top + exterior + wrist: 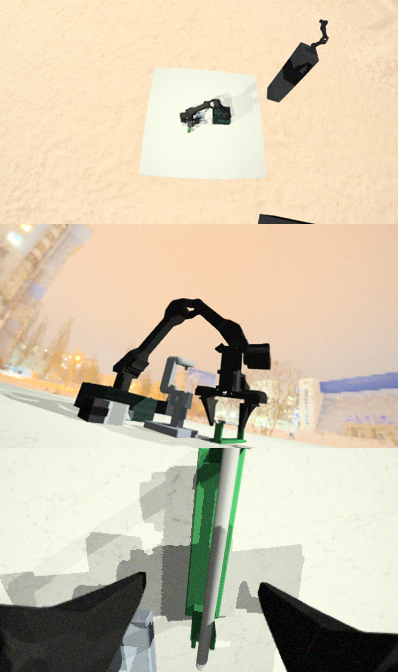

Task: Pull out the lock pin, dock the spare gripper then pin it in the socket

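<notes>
My gripper [226,428] [203,582] is open, its fingers apart on either side of the pale lock pin [218,548]. The pin lies lengthwise along the green cradle [204,538] [229,441] [188,130], across its posts. One finger overlaps a cradle post in the exterior view; whether they touch cannot be told. The grey mount [178,414] stands between the arm's base and the gripper, with a bent upper arm that ends in a downturned tip. The socket's opening is too small to make out. The spare gripper cannot be identified with certainty.
A dark and light grey block [116,412] sits beside the arm's dark base [144,407] [221,119]. A pale blue-grey part [145,648] shows behind the left finger in the wrist view. A tall dark pillar [281,84] with another arm stands off the pale table [202,158].
</notes>
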Tool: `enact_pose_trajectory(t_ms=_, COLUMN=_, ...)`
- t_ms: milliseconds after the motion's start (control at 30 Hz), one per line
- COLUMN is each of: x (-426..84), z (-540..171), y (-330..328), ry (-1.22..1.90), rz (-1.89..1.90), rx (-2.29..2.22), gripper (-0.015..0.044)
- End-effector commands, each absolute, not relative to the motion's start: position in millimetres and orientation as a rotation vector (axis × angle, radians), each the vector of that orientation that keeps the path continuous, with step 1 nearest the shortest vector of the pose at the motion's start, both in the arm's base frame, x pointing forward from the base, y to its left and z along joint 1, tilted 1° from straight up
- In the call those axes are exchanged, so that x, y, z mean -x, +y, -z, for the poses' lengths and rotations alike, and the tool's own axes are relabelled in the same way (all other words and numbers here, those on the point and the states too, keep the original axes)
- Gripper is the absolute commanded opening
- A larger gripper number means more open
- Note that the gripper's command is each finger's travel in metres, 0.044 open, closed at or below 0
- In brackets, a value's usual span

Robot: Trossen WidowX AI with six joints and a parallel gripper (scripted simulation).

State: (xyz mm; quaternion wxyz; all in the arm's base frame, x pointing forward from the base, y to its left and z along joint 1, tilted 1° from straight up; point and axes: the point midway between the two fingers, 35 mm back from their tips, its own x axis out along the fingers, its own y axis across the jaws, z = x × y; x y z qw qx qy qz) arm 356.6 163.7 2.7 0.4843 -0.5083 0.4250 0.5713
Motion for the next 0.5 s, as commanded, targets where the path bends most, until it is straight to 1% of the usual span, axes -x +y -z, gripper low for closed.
enact_pose_trajectory(t_ms=0, x=-356.5, z=-13.3, y=163.3, ry=1.034, rz=-1.391, rx=1.238, gripper=0.044)
enact_pose_trajectory(t_ms=467, x=-353.5, z=-38.1, y=161.5, ry=1.05, rz=-1.399, rx=1.233, gripper=0.044)
